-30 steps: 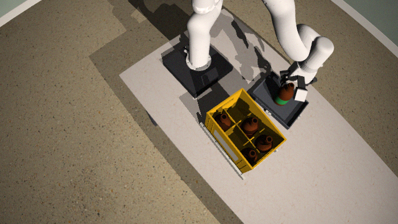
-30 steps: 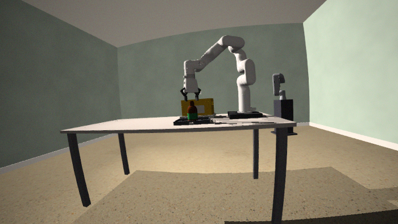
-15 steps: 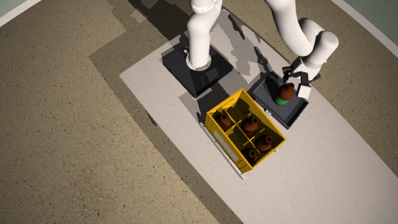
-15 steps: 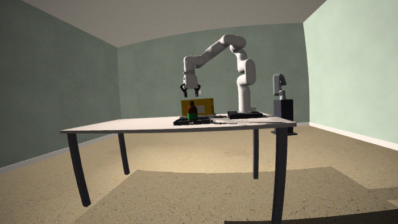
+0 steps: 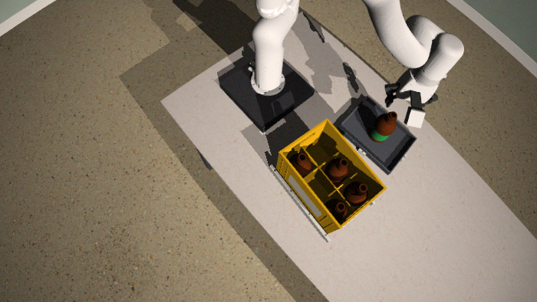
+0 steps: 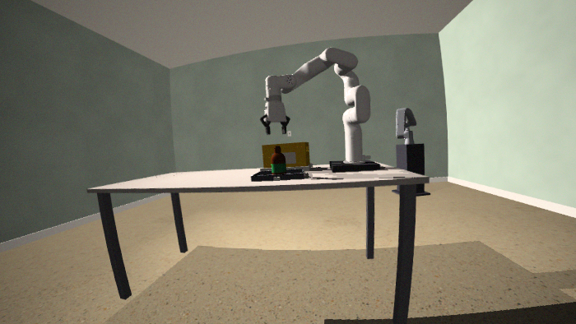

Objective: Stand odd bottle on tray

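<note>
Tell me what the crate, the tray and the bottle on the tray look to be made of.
Crate: likely molded plastic, given its even bright yellow, thin walls and inner dividers. Tray: matte dark grey, plastic or coated metal; no shine settles which. Bottle: reddish brown with a dull finish, so it could be glass or clay, with a green band, perhaps a label, around its lower body.

Stood in a plain room: pale green walls [image 6: 103,123], off-white ceiling [image 6: 247,25], light skirting board [image 6: 510,196] along the base. Floored in speckled tan [image 6: 288,230], crossed by broad darker shadow bands [image 5: 153,77]. Furnished with one pale-topped table [image 6: 206,181] on dark splayed legs [image 6: 113,247]. Lit from above, brighter on the right-hand wall [image 6: 514,103].
</note>
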Robot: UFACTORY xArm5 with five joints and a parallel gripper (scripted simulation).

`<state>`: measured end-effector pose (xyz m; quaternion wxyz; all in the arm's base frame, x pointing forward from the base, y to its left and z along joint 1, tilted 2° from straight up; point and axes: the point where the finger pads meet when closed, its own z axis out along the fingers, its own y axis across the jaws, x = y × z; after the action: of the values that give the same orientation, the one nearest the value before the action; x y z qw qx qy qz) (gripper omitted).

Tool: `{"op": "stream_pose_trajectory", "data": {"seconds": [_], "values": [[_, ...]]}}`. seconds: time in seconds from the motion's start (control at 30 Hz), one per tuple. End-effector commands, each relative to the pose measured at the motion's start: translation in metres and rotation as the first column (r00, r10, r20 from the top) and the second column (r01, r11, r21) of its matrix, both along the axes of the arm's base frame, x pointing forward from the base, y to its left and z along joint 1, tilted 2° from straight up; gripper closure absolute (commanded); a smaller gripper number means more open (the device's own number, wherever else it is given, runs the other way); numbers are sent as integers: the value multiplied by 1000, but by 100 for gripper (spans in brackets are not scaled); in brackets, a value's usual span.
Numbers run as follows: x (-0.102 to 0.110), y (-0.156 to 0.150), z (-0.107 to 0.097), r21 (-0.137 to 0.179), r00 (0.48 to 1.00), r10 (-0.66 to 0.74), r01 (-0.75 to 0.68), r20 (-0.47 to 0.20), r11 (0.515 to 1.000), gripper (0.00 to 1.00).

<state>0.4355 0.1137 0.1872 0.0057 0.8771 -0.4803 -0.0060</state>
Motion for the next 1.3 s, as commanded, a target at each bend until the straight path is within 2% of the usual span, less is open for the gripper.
{"op": "stream_pose_trajectory", "data": {"seconds": [0.0,0.5,0.53,1.27], "values": [[1,0,8,1,1000,0,0,4,1000,0],[1,0,14,1,1000,0,0,4,1000,0],[1,0,14,1,1000,0,0,4,1000,100],[1,0,14,1,1000,0,0,4,1000,100]]}}
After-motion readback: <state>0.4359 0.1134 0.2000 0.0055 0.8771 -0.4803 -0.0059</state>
